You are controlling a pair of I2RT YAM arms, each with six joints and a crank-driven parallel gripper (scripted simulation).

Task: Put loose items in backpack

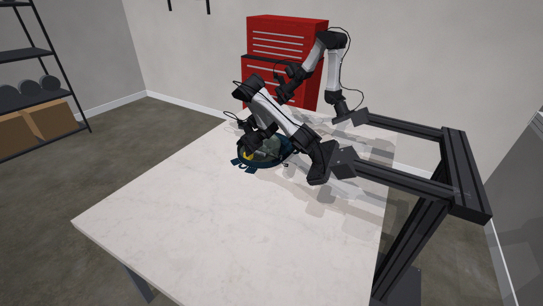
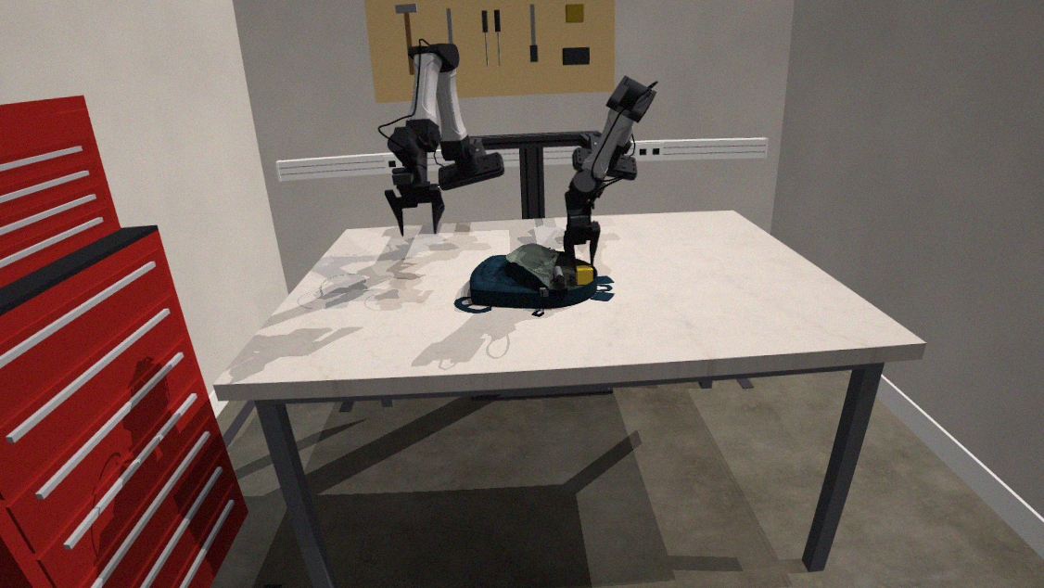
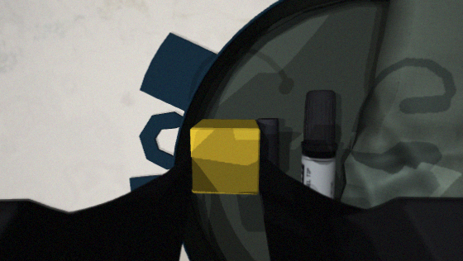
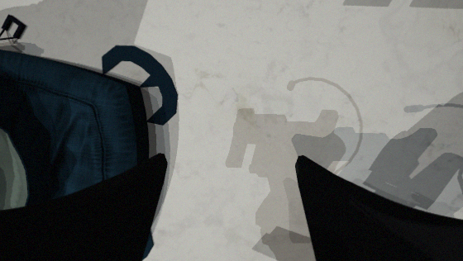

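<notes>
Yellow block [image 2: 584, 274] [image 3: 226, 158], blue backpack [image 1: 259, 164] [image 2: 496, 293] [image 3: 178, 70] [image 4: 117, 136] — grey-green inside — and a black-capped white marker [image 1: 260, 153] [image 2: 558, 274] [image 3: 319, 165].

Top view: high, oblique, distant.
</notes>
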